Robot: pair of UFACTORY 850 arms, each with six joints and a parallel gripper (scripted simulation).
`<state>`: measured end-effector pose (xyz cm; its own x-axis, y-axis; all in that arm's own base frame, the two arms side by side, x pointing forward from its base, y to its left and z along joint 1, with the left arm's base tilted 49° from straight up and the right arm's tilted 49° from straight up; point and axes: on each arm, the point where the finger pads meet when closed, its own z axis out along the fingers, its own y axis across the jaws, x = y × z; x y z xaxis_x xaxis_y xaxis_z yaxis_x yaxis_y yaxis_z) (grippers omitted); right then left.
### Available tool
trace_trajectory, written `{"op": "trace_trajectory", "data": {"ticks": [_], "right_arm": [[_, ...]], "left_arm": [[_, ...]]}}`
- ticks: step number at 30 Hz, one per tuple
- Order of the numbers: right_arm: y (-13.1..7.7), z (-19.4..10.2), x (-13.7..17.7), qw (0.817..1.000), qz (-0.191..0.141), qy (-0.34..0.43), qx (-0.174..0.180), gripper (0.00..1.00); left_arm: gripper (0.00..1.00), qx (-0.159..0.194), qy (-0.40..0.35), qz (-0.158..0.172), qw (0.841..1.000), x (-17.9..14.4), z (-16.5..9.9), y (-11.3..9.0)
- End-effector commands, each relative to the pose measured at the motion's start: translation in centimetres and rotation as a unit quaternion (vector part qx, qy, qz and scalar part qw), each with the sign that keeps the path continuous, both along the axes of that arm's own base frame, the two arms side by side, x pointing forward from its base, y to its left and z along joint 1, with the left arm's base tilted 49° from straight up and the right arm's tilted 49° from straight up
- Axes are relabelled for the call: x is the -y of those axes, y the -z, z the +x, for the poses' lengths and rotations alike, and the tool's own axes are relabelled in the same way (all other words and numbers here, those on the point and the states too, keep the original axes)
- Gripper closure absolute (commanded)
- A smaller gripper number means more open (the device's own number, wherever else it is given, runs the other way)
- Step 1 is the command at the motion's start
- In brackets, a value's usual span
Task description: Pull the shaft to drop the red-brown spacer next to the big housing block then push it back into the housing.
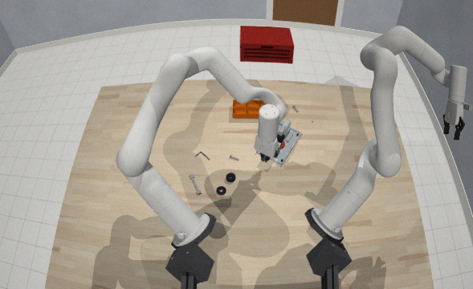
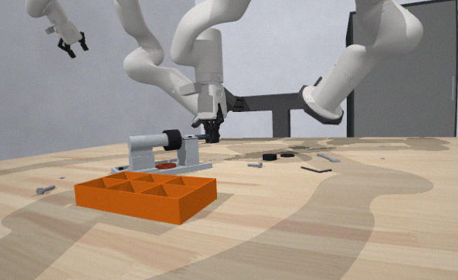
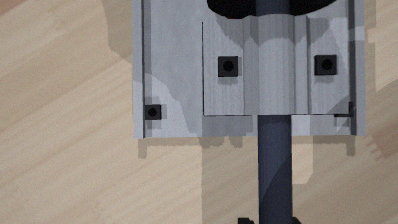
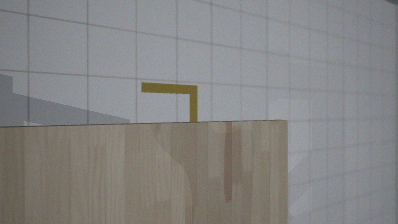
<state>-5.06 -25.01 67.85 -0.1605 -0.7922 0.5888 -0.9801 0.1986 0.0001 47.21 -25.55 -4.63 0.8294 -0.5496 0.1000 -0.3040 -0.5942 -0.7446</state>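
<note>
My left gripper [image 1: 264,157] [image 2: 212,139] [image 3: 270,220] is shut on the dark blue shaft [image 3: 275,170] [image 2: 202,137], outside the smaller block [image 2: 189,151] [image 3: 275,65]. The shaft runs through that block. A black spacer [image 2: 172,140] [image 3: 227,7] is up at shaft height between the blocks, by the mouth of the big housing block [image 2: 141,155]; whether it is one spacer or several I cannot tell. The red-brown spacer [image 2: 166,166] [image 1: 283,144] lies low on the base plate [image 1: 293,144] [image 3: 172,60], off the shaft. My right gripper [image 1: 451,134] [image 2: 78,53] is open and empty, high off to the side.
An orange divided tray [image 1: 246,117] [image 2: 135,208] stands beside the fixture. Two black rings [image 1: 230,173] [image 1: 221,187], a wrench [image 1: 195,185], a hex key [image 1: 205,155] and bolts [image 1: 234,157] [image 1: 295,108] lie on the table. A red toolbox [image 1: 266,38] stands behind.
</note>
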Motion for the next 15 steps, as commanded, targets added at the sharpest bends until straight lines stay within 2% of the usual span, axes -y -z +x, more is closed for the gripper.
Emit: {"op": "trace_trajectory", "data": {"ticks": [1,15], "right_arm": [[-0.06,0.0,-0.01,1.0,-0.001,0.0,0.0,0.0],[-0.06,0.0,-0.01,1.0,-0.001,0.0,0.0,0.0]], "left_arm": [[1.0,0.001,0.0,-0.001,1.0,0.13,0.06,-0.05],[1.0,0.001,0.0,-0.001,1.0,0.21,0.19,-0.07]]}}
